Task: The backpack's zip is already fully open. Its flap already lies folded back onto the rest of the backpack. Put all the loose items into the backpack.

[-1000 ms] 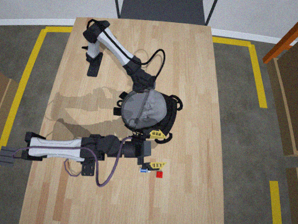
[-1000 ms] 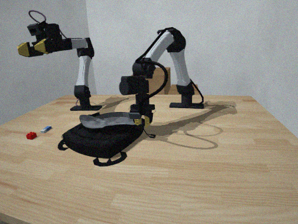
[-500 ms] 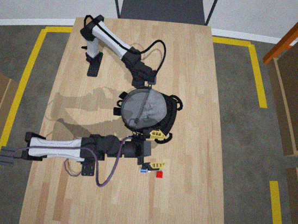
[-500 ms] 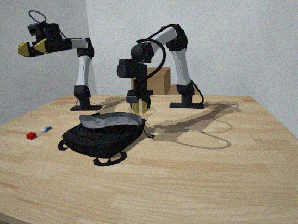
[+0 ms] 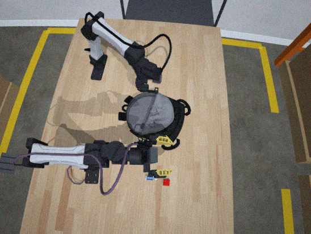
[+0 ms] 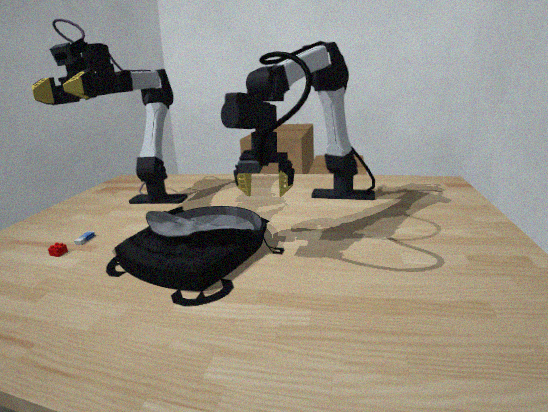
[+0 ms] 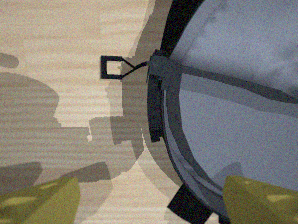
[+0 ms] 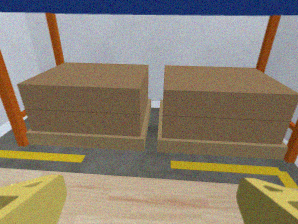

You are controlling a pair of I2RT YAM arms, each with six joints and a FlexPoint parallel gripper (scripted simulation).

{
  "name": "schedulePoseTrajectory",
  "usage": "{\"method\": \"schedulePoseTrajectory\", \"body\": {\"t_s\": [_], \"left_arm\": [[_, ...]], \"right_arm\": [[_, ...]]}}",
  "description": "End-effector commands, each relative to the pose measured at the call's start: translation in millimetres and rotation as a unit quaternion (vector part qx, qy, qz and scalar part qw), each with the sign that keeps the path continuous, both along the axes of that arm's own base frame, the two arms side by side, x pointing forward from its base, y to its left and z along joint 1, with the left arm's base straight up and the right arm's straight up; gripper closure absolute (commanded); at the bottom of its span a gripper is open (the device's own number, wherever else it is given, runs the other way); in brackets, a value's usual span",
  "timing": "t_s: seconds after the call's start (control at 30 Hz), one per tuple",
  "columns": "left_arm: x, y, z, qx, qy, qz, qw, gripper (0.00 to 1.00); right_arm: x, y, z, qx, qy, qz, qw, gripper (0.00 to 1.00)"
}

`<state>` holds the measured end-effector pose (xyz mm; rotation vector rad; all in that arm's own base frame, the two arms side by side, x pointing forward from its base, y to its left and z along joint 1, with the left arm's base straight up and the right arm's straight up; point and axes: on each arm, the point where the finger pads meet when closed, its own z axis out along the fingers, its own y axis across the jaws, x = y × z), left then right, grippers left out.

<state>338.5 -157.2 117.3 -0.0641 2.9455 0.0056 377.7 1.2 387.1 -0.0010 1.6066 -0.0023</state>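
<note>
Backpack of black fabric with a grey lining [image 5: 136, 113] [image 6: 190, 260] [image 7: 225, 130] is seen resting on the pale wooden table [image 5: 198, 170] [image 6: 325, 340] [image 7: 45, 30] [image 8: 125, 200], its grey flap [image 5: 163, 112] [image 6: 166, 221] folded back toward three o'clock in the top view. Two loose items are left outside it: a small blue-and-white block [image 5: 150, 178] [image 6: 84, 238] at six o'clock from the backpack, and a studded red plastic brick [image 5: 166, 182] [image 6: 57, 249] between five and six, near the block. The left gripper [image 5: 151, 84] [image 6: 265, 187] [image 7: 151, 185], with yellow fingers, is held above the table at twelve o'clock from the backpack, opened about three-quarters, with nothing gripped. The yellow-fingered right gripper [image 5: 172, 157] [image 6: 59, 91] [image 8: 151, 185] is raised well above the table, near five o'clock, spread almost fully and gripping nothing.
</note>
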Motion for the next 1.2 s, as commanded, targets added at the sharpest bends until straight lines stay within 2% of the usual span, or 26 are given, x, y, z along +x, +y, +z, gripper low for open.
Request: {"method": "schedulePoseTrajectory", "body": {"t_s": [0.0, 0.2, 0.27, 0.47, 0.5, 0.77, 0.83, 0.97, 1.1, 1.17], "left_arm": [[10.5, 16.8, 47.7, -0.008, -0.099, 0.001, 0.995, 0.10], [12.1, 34.1, 75.2, -0.005, -0.169, 0.001, 0.986, 0.10], [12.1, 34.1, 75.2, -0.005, -0.169, 0.001, 0.986, 0.10], [14.4, 60.2, 116.6, -0.001, -0.271, 0.000, 0.962, 0.10], [14.4, 60.2, 116.6, -0.001, -0.271, 0.000, 0.962, 0.10], [17.3, 87.4, 164.9, -0.002, -0.387, -0.006, 0.922, 0.10], [17.3, 87.4, 164.9, -0.002, -0.387, -0.006, 0.922, 0.10], [19.0, 104.5, 192.9, 0.001, -0.452, -0.008, 0.892, 0.10], [19.9, 113.0, 207.0, 0.002, -0.483, -0.008, 0.875, 0.10], [20.8, 121.5, 221.2, 0.004, -0.514, -0.009, 0.858, 0.10]], "right_arm": [[-1.6, -0.2, 6.5, 0.000, -0.008, -0.001, 1.000, 0.10], [-1.6, -0.2, 6.5, 0.000, -0.008, -0.001, 1.000, 0.10], [-1.6, -0.2, 6.5, 0.000, -0.008, -0.001, 1.000, 0.10], [-1.6, -0.2, 6.5, 0.000, -0.008, -0.001, 1.000, 0.10], [-1.6, -0.2, 6.5, 0.000, -0.008, -0.001, 1.000, 0.10], [-1.6, -0.2, 6.5, 0.000, -0.008, -0.001, 1.000, 0.10], [-1.6, -0.2, 6.5, 0.000, -0.008, -0.001, 1.000, 0.10], [-1.6, -0.2, 6.5, 0.000, -0.008, -0.001, 1.000, 0.10], [-1.6, -0.2, 6.5, 0.000, -0.008, -0.001, 1.000, 0.10], [-1.6, -0.2, 6.5, 0.000, -0.008, -0.001, 1.000, 0.10]]}}
